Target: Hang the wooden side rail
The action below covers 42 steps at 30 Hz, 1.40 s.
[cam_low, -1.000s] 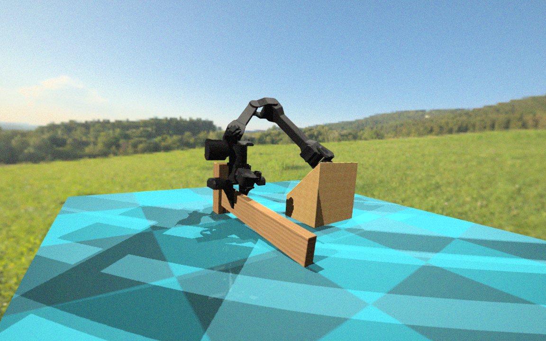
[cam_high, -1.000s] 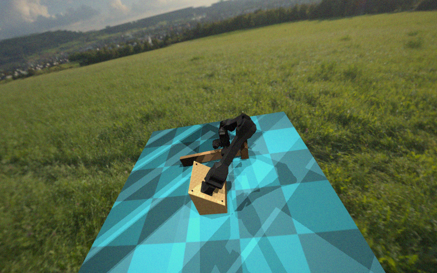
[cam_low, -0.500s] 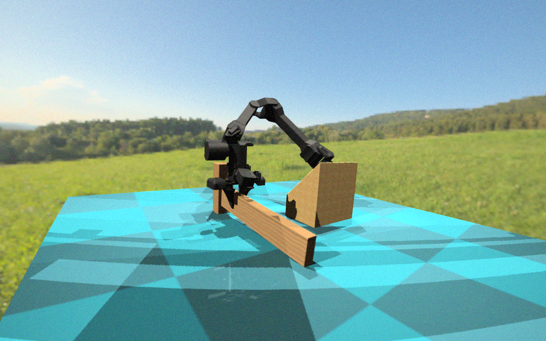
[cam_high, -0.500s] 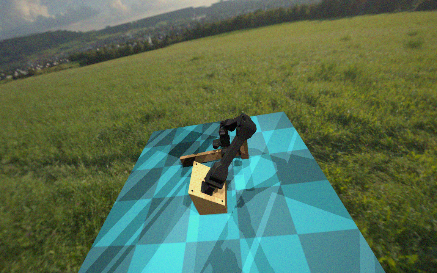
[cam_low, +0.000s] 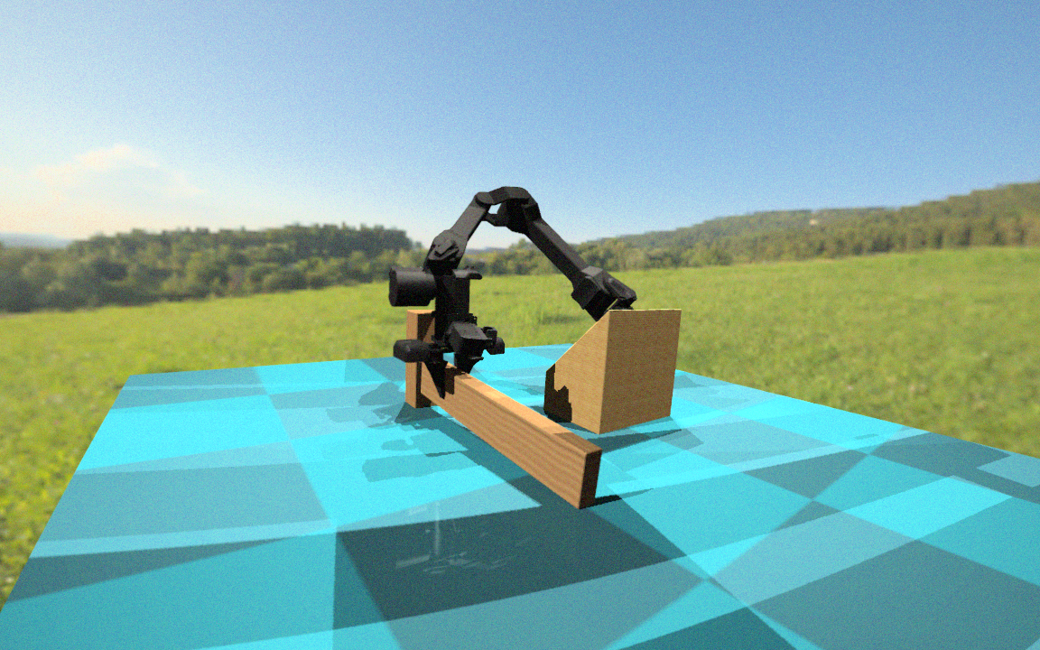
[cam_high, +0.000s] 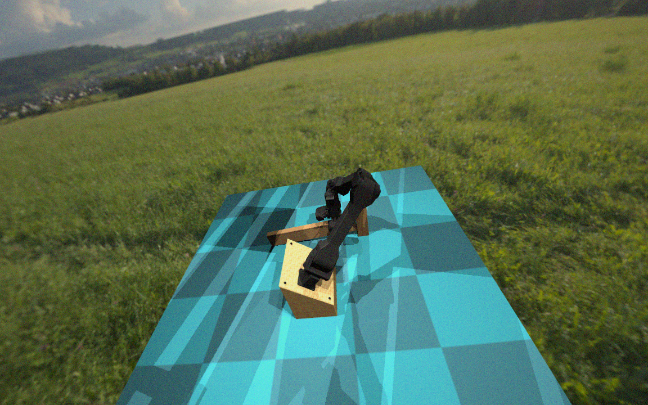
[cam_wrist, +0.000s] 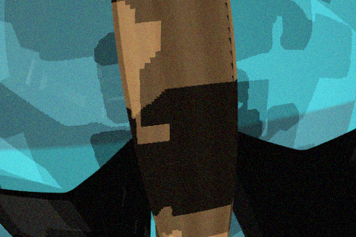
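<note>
1. A wide green meadow lies all around, with a dark line of trees and hills at the horizon under a hazy blue sky.
2. The table (cam_low: 184, 517) carries a patchwork of light and dark turquoise shapes, crossed by angular shadows.
3. At the left of the group in the exterior view stands the headboard post (cam_low: 418, 327), a short upright piece of brown wood on the table.
4. The gripper (cam_low: 450, 373) hangs just in front of the post, pointing down, its fingers closed on the wooden side rail (cam_low: 520, 432) near the post end.
5. The rail is a long plank with visible grain, standing on its narrow edge. It runs from the post toward the camera and to the right.
6. Its near end (cam_low: 589, 478) sits low at the table; whether it touches cannot be told for certain.
7. The hooks, the pins and the slot are hidden behind the gripper, so it cannot be told whether the rail is seated.
8. In the wrist view the rail (cam_wrist: 173, 49) runs up the middle, mottled with dark shadow patches.
9. To the right stands a wooden wedge block (cam_low: 628, 371) with a sloped face; the arm (cam_low: 556, 246) rises from it.
</note>
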Tool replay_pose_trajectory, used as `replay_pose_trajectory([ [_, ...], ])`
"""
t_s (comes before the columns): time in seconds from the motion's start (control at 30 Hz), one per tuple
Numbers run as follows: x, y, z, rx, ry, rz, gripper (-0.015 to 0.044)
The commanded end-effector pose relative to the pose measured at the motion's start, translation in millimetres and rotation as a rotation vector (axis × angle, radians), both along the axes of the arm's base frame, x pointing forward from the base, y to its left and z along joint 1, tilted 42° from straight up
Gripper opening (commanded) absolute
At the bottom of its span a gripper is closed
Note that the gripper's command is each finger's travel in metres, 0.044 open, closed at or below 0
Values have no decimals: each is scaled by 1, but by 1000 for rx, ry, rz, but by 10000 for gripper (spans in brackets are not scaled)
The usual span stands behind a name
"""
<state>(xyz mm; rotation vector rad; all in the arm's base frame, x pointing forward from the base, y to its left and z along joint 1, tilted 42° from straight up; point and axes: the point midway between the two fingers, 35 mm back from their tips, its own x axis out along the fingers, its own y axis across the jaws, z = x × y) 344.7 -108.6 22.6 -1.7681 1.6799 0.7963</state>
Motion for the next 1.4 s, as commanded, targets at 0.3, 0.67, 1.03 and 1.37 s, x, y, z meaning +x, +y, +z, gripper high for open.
replay_pose_trajectory([
  [0.3, 1, -2, 1, -9, -5, 2, 0],
  [0.67, 1, -4, -1, -9, -5, 2, 0],
  [1.03, 1, -5, -2, -9, -5, 2, 0],
  [1.37, 1, -6, -3, -9, -5, 2, 0],
])
